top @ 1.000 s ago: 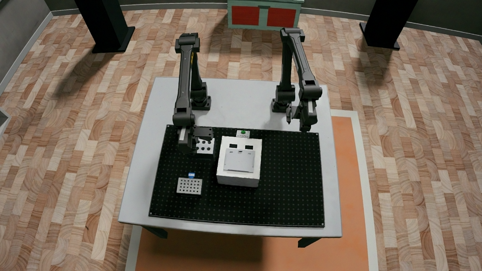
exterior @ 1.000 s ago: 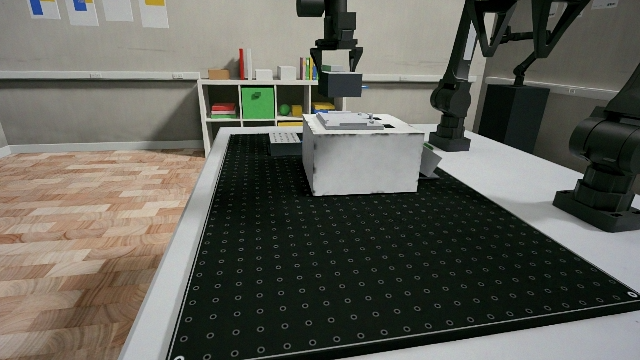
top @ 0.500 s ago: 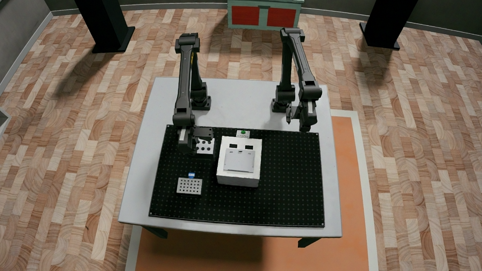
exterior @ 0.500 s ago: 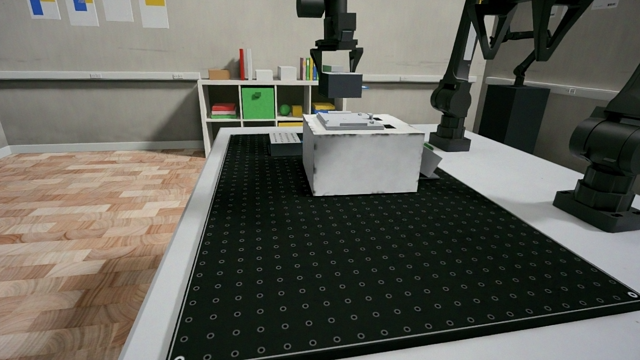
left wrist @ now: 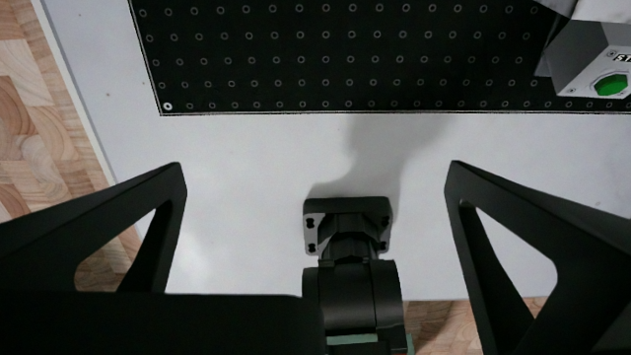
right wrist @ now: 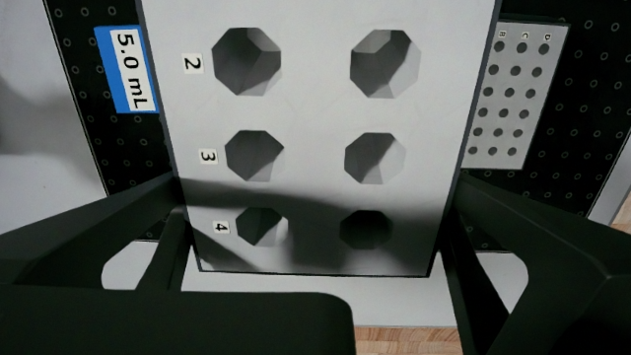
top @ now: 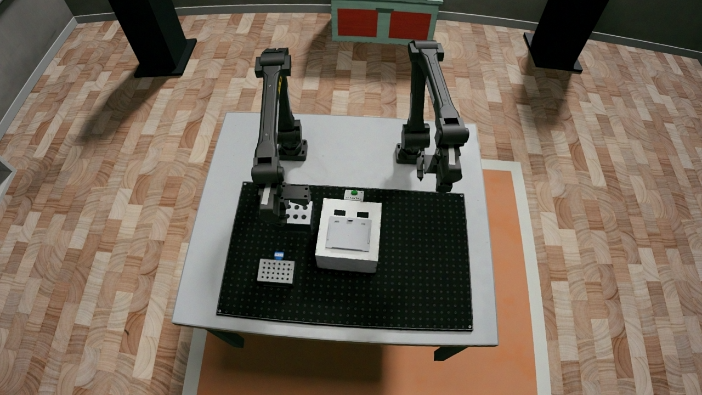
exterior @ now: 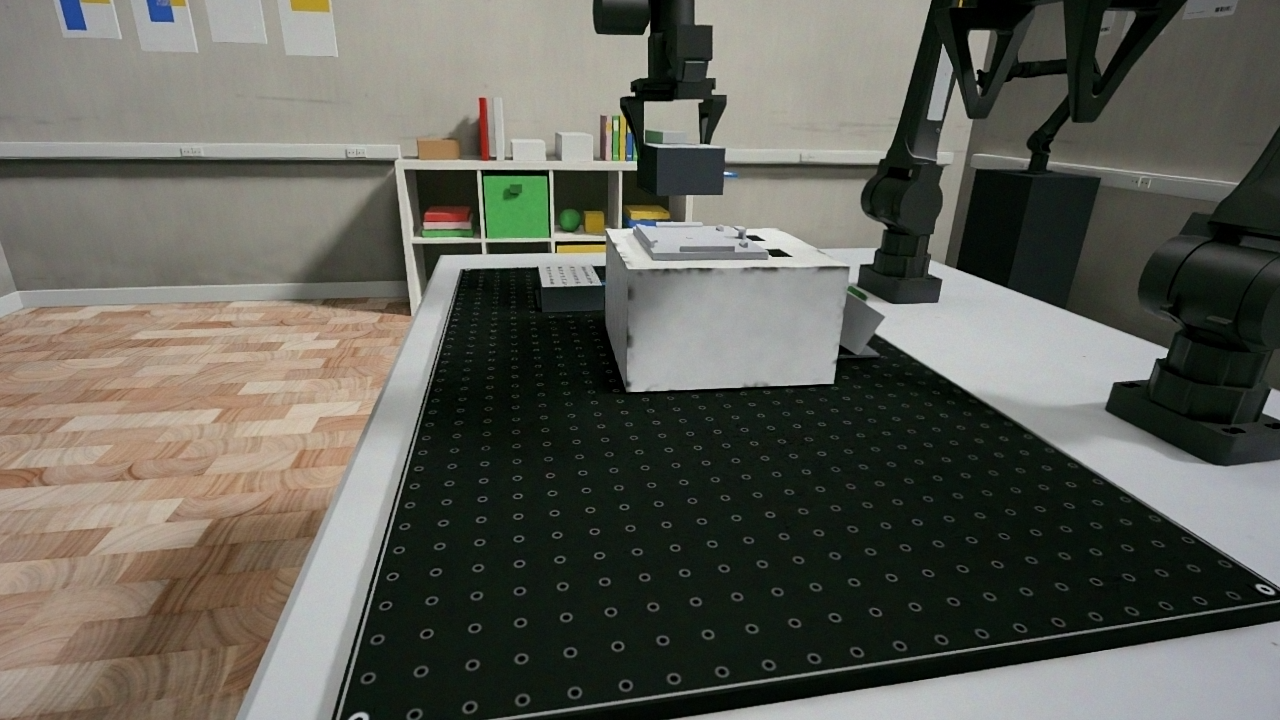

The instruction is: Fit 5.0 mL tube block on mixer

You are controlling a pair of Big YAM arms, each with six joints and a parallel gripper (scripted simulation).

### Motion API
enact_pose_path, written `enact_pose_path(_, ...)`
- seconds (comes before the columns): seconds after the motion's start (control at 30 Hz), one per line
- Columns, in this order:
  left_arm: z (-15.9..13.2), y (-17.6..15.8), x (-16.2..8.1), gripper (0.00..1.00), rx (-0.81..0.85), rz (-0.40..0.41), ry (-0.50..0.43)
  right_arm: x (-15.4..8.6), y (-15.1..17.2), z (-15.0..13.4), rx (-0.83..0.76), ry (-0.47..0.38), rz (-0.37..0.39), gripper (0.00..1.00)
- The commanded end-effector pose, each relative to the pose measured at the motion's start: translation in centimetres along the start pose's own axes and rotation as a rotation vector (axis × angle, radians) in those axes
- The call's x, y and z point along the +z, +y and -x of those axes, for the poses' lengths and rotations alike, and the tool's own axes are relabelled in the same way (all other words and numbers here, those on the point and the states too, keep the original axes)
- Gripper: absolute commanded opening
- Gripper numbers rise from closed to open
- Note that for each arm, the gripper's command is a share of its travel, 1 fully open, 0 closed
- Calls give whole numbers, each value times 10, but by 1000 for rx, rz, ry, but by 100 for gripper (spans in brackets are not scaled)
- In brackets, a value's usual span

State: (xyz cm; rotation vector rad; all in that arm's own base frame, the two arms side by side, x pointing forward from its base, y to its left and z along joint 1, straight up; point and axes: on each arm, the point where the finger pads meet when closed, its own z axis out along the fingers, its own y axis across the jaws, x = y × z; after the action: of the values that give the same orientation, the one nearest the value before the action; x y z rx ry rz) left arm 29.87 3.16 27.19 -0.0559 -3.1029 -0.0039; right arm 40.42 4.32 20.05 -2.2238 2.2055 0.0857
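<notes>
While the left pincer [top: 428, 178] [exterior: 1029, 111] [left wrist: 315, 176] gapes, the right pincer [top: 294, 208] [exterior: 677, 134] [right wrist: 315, 178] grips the 5.0 mL block [top: 299, 214] [exterior: 682, 170] [right wrist: 315, 113] (aloft).

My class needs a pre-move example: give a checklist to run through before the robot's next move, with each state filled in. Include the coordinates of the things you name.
1. Lever [exterior: 730, 174] [right wrist: 133, 69] on the held block [top: 297, 212] [exterior: 682, 170] [right wrist: 313, 113] reads 5.0 mL: ok.
2. Right pincer [top: 294, 208] [exterior: 673, 138] [right wrist: 315, 182] shut on that block: ok.
3. Mixer's plate [top: 348, 236] [exterior: 702, 243] free of any block: ok.
4. Held block's rear edge hooked under the lip: not ok, block hangs in the air.
5. Mixer [top: 346, 261] [exterior: 729, 326] [left wrist: 603, 10] and other block [top: 276, 271] [exterior: 572, 302] [right wrist: 505, 103] standing on the bench: ok.
6. Size print on held block's front: cannot tell.
</notes>
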Motion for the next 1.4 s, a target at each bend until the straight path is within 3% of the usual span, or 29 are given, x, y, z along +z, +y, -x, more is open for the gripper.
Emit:
enact_pose_path(0.0,9,-1,-24,100,-4,5,-53,-56,-20,2,-2,-19,-135,0)
enact_pose_path(0.63,8,-1,-23,100,-4,5,-49,-55,-21,2,-4,-19,-134,0)
enact_pose_path(0.87,8,-1,-23,100,-5,5,-47,-45,-30,38,50,-17,-122,0)
enact_pose_path(1.07,8,-1,-22,100,-5,5,-46,-44,-30,36,77,-20,-109,0)
enact_pose_path(1.37,7,-1,-22,100,-5,5,-43,-45,-30,76,52,-34,-109,0)
